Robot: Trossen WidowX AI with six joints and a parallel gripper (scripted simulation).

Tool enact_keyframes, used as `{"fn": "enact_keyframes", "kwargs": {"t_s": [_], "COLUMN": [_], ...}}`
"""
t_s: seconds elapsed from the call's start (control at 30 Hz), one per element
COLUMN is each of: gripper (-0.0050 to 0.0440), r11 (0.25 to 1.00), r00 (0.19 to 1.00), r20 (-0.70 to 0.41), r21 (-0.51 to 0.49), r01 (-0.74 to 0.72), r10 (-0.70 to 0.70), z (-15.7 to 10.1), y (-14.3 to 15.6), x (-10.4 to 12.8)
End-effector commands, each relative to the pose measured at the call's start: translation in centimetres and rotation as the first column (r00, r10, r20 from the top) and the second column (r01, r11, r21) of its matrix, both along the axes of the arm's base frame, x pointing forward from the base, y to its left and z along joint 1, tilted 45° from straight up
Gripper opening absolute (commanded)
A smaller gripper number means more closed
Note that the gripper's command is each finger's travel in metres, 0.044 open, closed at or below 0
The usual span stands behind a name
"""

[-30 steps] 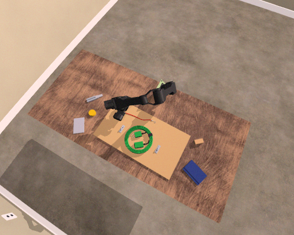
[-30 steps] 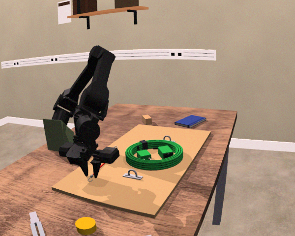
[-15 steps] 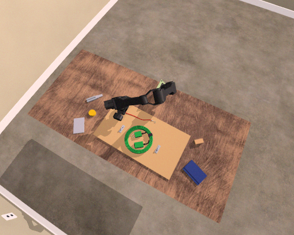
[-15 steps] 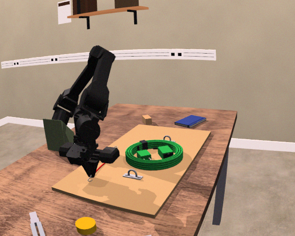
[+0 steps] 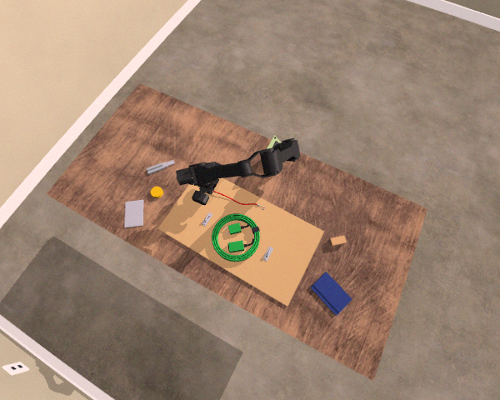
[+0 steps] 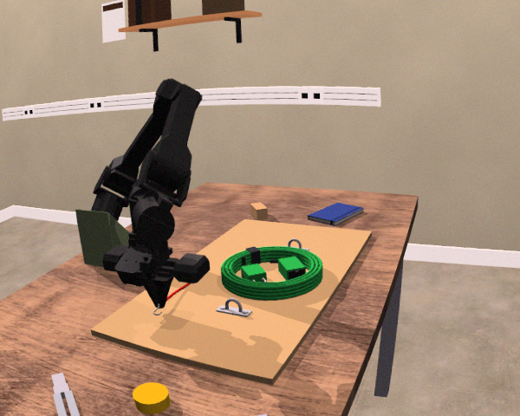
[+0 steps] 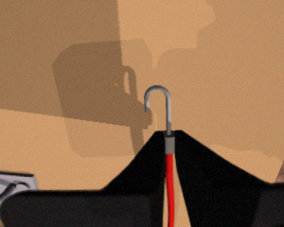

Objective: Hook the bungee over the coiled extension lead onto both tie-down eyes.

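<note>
A red bungee point(image 5: 235, 198) lies on the tan board point(image 5: 241, 238), with a metal hook at each end. My gripper point(image 7: 168, 138) is low on the board and shut on the bungee just behind its near hook point(image 7: 158, 105); the hook also shows in the exterior view point(image 6: 157, 309). The far hook point(image 5: 262, 207) lies on the board. The green coiled extension lead point(image 6: 271, 270) lies flat in the board's middle, also in the top view point(image 5: 236, 237). One tie-down eye point(image 6: 234, 308) sits on the near side of the coil, the other point(image 6: 295, 243) behind it. Both eyes are bare.
A yellow disc point(image 6: 151, 396), a grey plate point(image 5: 133, 213) and a grey metal tool point(image 5: 159, 167) lie on the table off the board's end near my gripper. A small wooden block point(image 6: 258, 210) and a blue book point(image 6: 335, 212) lie past the far end.
</note>
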State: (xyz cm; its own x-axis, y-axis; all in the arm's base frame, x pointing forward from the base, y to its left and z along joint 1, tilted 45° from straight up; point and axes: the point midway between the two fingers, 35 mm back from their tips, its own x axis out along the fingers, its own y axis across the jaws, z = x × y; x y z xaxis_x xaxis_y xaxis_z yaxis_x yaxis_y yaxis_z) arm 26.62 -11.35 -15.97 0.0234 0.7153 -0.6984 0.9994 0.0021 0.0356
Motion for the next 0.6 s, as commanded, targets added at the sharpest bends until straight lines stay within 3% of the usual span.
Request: {"fn": "enact_keyframes", "kwargs": {"t_s": [0.0,0.23,0.33,0.57], "gripper": [-0.0003,-0.0013,-0.0035,-0.0050], "r11": [0.999,0.999,1.000,0.994], "r00": [0.999,0.999,1.000,0.993], "r20": [0.039,0.039,0.020,0.065], "r21": [-0.035,-0.035,-0.014,-0.041], "r01": [0.002,0.002,0.016,0.102], "r10": [-0.001,-0.001,-0.016,-0.099], "z": [2.2,3.2,2.9,4.2], "y": [-2.5,-3.5,-2.5,-1.7], "x": [0.9,0.7,0.6,3.7]}}
